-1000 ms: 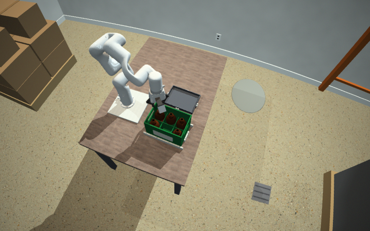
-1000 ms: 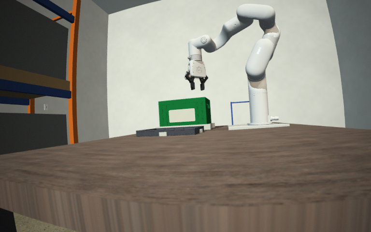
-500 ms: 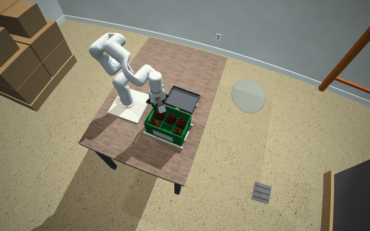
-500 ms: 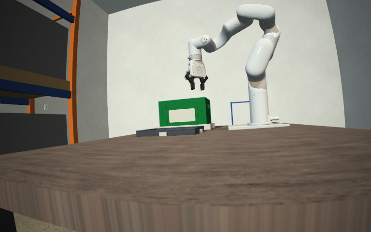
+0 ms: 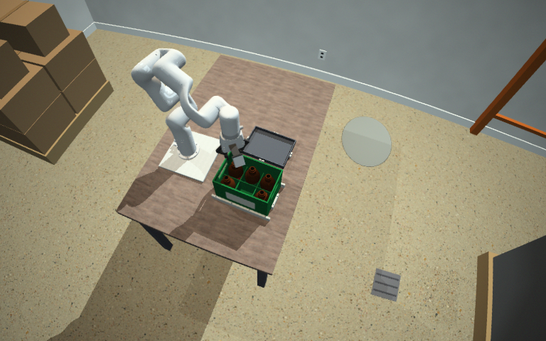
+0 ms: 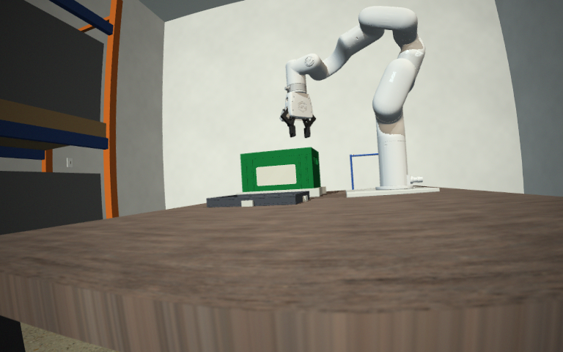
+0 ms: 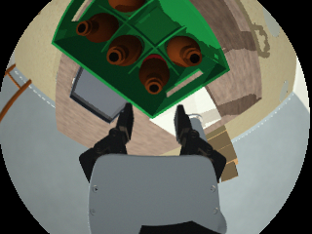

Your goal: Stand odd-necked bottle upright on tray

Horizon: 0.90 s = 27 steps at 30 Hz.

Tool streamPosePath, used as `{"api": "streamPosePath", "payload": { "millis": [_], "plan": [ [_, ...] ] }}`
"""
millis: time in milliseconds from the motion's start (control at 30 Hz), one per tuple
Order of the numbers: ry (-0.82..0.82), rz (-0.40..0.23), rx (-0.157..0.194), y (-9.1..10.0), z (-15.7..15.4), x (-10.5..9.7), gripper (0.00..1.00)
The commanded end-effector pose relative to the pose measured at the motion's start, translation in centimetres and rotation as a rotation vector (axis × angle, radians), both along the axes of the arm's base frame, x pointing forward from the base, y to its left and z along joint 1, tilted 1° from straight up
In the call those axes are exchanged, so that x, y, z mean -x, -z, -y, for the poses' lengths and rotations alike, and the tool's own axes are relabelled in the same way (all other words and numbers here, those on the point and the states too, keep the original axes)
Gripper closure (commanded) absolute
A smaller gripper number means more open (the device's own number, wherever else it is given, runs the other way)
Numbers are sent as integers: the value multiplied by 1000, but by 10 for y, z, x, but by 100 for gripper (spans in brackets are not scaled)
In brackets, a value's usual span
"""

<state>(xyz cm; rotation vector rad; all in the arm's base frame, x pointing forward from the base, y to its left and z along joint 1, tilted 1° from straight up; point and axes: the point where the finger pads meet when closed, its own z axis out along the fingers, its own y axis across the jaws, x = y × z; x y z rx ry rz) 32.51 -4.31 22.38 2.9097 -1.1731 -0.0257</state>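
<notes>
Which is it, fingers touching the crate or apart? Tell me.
Apart. The exterior view shows wall between the fingers and the green crate top.

Wall: grey wall (image 5: 281, 28) behind my table, white baseboard, one outlet (image 5: 321, 54).
Floor: speckled tan floor (image 5: 422, 224), a round grey disc (image 5: 366, 141) to the right, a small grey vent (image 5: 385, 284) nearer.
Table: brown wood table (image 5: 257, 92), dark legs.
Far left: stacked cardboard boxes (image 5: 35, 76).
Right: orange shelf frame (image 5: 507, 90).
</notes>
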Motion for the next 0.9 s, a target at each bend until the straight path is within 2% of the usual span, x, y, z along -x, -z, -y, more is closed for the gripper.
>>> {"api": "streamPosePath", "payload": {
  "millis": [0,867],
  "plan": [
    [0,3,0,1,0,-1,35],
    [0,3,0,31,0,-1,35]
  ]
}}
